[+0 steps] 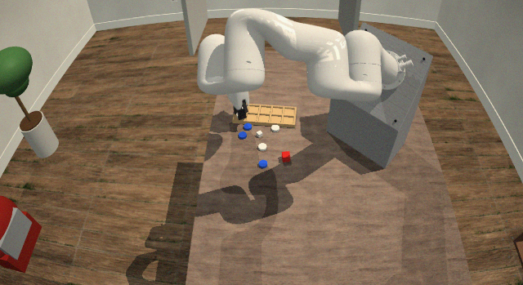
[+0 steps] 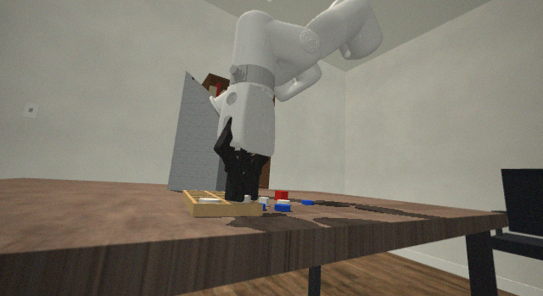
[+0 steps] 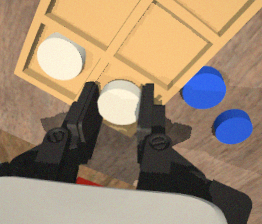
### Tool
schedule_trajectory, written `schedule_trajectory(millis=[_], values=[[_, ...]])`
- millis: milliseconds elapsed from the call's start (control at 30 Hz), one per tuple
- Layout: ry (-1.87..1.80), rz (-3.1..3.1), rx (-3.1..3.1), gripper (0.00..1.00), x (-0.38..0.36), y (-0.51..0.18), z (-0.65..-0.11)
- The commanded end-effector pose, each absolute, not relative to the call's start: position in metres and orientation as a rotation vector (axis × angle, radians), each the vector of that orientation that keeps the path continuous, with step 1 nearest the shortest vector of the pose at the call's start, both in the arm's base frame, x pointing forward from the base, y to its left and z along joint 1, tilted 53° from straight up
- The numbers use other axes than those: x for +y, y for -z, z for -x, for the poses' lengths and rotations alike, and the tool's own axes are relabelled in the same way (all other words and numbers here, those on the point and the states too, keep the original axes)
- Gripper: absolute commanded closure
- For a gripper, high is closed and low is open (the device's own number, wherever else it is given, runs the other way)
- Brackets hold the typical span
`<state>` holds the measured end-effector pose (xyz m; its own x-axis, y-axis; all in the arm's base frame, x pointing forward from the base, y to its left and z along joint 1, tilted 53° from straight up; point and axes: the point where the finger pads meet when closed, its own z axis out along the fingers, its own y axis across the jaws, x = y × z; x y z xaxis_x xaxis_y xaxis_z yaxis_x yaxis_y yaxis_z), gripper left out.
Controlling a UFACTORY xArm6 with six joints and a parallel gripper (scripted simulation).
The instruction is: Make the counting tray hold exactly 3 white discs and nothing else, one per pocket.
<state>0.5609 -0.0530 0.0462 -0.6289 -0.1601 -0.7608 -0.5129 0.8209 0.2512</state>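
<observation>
One wooden counting tray (image 1: 286, 122) of eight pockets lies on the bench (image 1: 327, 220). White discs number four: one (image 3: 59, 58) in a tray pocket, one (image 3: 119, 102) clamped in the hand (image 3: 118, 111), two (image 1: 274, 128) (image 1: 262, 146) on the bench. Three blue discs (image 1: 248, 126) (image 1: 242, 135) (image 1: 262, 163), one small white cube (image 1: 259, 134) and one red cube (image 1: 286, 156) complete the count.
</observation>
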Motion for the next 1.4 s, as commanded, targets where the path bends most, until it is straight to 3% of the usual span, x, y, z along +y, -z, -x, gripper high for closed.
schedule_trajectory(millis=[0,333,367,1367], values=[[-0.580,0.488,2.223,1.00,-0.0545,-0.0472,-0.5613],[-0.580,0.488,2.223,1.00,-0.0545,-0.0472,-0.5613],[-0.580,0.488,2.223,0.53,-0.0545,-0.0472,-0.5613],[-0.580,0.488,2.223,0.53,-0.0545,-0.0472,-0.5613]])
